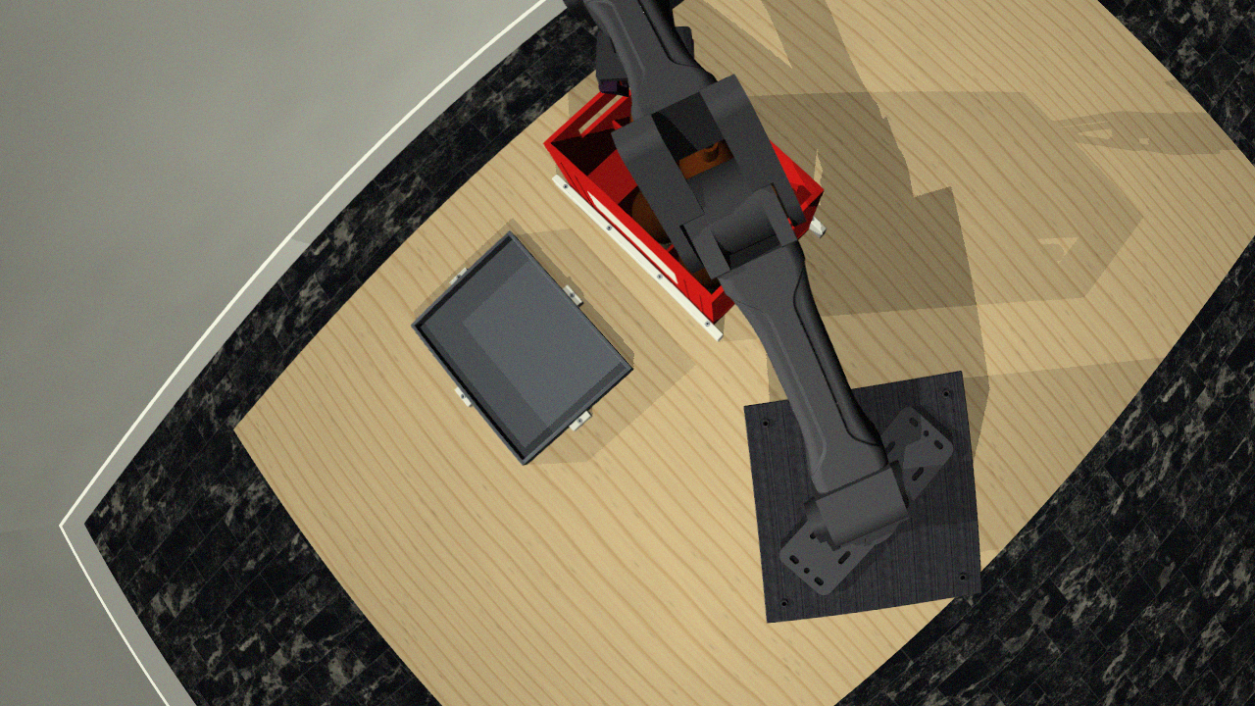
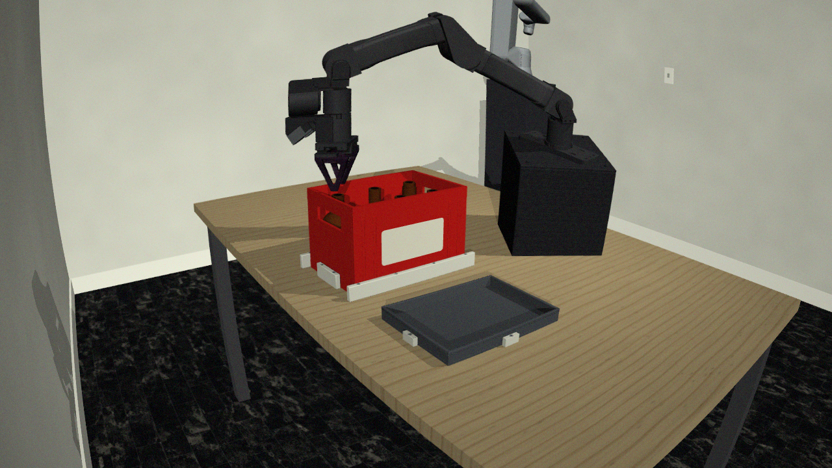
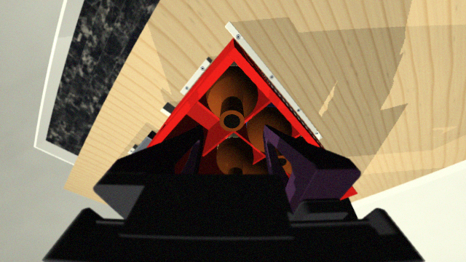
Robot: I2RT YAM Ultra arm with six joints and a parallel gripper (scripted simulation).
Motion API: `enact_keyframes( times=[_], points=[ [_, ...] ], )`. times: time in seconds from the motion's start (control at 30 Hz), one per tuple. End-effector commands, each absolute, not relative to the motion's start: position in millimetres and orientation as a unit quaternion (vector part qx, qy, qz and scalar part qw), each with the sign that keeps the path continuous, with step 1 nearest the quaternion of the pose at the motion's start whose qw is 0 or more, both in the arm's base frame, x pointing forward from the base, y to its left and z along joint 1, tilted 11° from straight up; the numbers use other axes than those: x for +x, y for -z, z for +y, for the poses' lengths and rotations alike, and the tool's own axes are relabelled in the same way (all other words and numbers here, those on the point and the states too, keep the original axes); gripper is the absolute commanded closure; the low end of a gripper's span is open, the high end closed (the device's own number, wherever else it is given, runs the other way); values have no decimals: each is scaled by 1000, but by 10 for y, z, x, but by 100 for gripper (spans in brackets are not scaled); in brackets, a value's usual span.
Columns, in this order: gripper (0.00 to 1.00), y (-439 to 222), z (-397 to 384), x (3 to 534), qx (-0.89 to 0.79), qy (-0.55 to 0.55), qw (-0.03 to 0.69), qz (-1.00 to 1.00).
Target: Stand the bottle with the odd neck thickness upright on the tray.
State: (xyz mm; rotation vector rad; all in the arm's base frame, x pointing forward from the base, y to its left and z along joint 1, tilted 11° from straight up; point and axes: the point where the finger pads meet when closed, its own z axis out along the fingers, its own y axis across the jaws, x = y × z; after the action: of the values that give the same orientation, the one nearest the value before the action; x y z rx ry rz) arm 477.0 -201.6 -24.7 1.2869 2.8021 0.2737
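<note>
Your arm [image 1: 811, 360] [image 2: 401, 43] rises from its base [image 1: 820, 583] [image 2: 587, 156], well apart from the crate [image 1: 719, 307] [image 2: 331, 250] [image 3: 215, 70], and arches over it, elbow high. The forearm reaches out above the crate, and below it your gripper [image 1: 612, 85] [image 2: 335, 189] [image 3: 233, 130] points straight down over the crate's end farthest from the base. Its fingers stand partly open, with nothing between them.
</note>
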Motion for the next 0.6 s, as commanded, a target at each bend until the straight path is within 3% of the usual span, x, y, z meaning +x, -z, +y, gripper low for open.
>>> enact_keyframes(
  times=[0.0,0.57],
  points=[
    [39,114,-2026,4802,417,-90,38,904],
    [39,-1,-2044,4878,415,-89,52,904]
  ],
)
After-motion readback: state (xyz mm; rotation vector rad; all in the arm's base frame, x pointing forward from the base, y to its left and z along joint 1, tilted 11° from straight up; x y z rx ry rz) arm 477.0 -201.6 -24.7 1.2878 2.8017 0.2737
